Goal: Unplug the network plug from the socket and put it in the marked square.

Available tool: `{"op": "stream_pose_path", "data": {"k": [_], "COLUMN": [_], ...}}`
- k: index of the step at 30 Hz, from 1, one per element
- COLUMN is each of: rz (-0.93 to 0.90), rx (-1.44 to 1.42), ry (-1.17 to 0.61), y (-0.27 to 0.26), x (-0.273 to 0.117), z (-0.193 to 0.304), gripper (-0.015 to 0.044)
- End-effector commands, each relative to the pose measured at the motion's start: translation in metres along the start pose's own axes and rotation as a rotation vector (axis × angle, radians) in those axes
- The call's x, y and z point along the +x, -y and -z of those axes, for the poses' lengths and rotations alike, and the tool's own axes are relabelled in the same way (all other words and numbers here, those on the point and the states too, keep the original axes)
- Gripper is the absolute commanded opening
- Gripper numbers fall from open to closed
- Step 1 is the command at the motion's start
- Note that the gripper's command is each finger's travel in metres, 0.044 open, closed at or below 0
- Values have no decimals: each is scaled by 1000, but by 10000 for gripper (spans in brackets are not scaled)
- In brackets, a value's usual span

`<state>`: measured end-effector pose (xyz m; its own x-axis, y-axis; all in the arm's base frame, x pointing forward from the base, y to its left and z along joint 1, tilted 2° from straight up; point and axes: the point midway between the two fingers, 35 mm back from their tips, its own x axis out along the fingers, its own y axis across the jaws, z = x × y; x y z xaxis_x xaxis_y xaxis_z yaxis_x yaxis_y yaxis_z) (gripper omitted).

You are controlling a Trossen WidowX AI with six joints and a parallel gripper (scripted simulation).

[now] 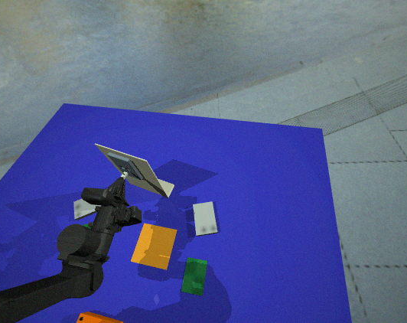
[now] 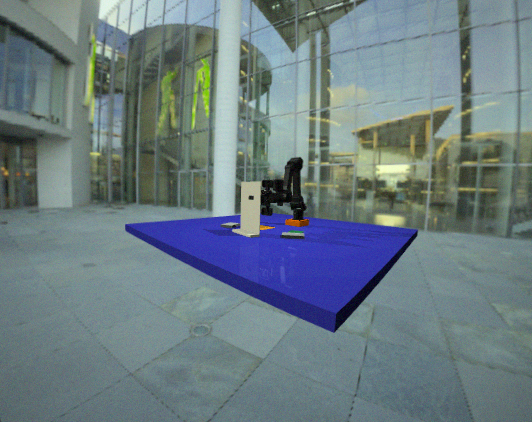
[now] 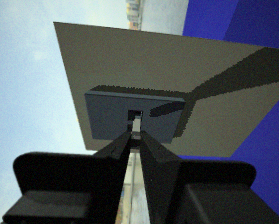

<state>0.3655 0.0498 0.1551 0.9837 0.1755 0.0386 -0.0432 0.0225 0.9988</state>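
Note:
The upright panel (image 1: pixel 151 172) (image 2: pixel 250 215) (image 3: pixel 140 55) carries a blue-grey socket (image 1: pixel 131 165) (image 3: pixel 107 117) on the side facing the arm. My gripper (image 1: pixel 122 178) (image 3: pixel 135 134) is shut on the small white plug (image 1: pixel 124 174) (image 3: pixel 136 125) in front of the socket. The dark socket opening shows just past the plug's far end in the wrist view. Whether the plug's tip is still inside the opening cannot be told, and the thin tab is not clear. The orange marked square (image 1: pixel 154 246) lies flat on the table, nearer the arm's base than the panel.
A white block (image 1: pixel 205 218) lies right of the square, and a green block (image 1: pixel 194 276) at its lower right. Another white block (image 1: pixel 83 208) lies left, partly behind the arm, with a bit of green beside it. The panel's foot (image 1: pixel 167 187) juts out at its right end.

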Motion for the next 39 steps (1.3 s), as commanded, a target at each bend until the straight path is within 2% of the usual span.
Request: {"op": "stream_pose_path", "data": {"k": [1, 39], "rz": [5, 7], "rx": [2, 3], "ry": [4, 4], "y": [2, 2], "x": [-4, -27], "z": [1, 11], "gripper": [0, 0]}}
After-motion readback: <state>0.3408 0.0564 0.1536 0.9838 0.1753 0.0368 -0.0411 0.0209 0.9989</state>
